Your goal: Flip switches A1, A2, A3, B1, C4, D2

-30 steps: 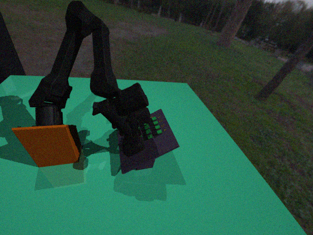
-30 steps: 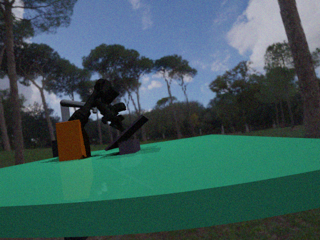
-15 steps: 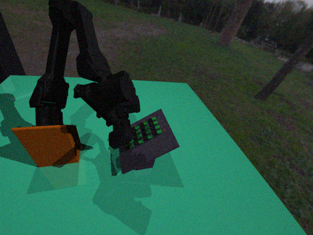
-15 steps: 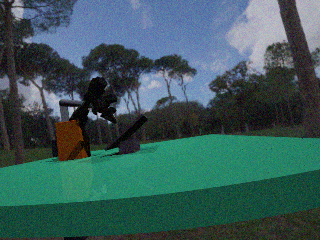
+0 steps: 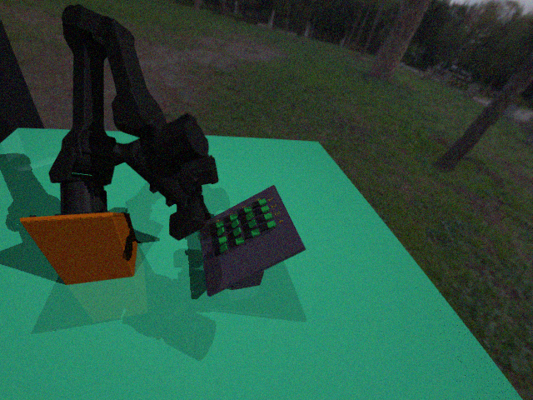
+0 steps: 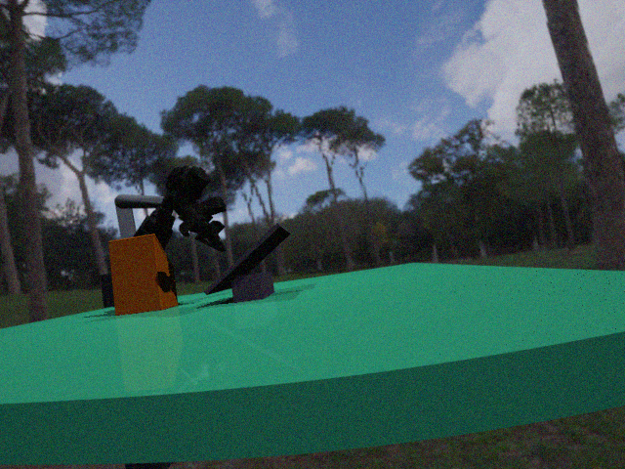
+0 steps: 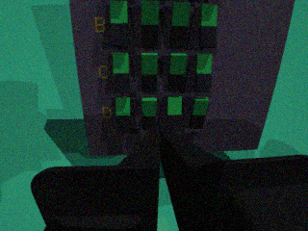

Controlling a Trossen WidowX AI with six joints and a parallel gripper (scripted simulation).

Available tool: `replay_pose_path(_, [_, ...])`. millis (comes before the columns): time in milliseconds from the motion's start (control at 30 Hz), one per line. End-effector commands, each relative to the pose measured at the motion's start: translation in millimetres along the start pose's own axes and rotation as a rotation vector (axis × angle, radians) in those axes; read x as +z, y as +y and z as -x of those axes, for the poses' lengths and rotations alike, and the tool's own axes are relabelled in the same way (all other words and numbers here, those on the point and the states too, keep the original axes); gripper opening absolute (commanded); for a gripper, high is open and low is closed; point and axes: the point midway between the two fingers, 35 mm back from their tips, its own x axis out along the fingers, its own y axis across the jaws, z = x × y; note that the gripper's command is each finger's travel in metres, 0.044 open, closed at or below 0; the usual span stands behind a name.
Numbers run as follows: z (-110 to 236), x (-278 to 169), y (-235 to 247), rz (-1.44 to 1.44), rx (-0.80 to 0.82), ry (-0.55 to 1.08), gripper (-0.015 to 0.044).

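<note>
The purple switch panel (image 5: 262,249) (image 6: 252,257) (image 7: 250,72) stands tilted on the green table (image 5: 344,301), with rows of green rocker switches (image 5: 243,223). In the wrist view only rows B, C and D show. My gripper (image 5: 181,232) (image 6: 217,244) (image 7: 160,132) is shut and holds nothing. Its fingertips are at the panel's near edge, just in front of row D, between switch D2 (image 7: 149,107) and switch D3 (image 7: 174,106) and closer to D2. I cannot tell whether they touch the panel. Row A is out of the wrist view.
An orange box (image 5: 82,245) (image 6: 139,275) stands on the table beside the arm's base, to the left of the panel in the top view. Grass and trees lie beyond the table edges.
</note>
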Motion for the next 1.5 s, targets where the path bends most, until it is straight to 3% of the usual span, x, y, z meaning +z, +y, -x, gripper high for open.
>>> replay_pose_path(0, [-24,-4,2,-0.006,0.001,0.025,0.0000])
replay_pose_path(867, [-53,-4,3,-0.006,0.004,0.027,0.0000])
replay_pose_path(1467, [-53,-4,3,-0.006,0.004,0.027,0.0000])
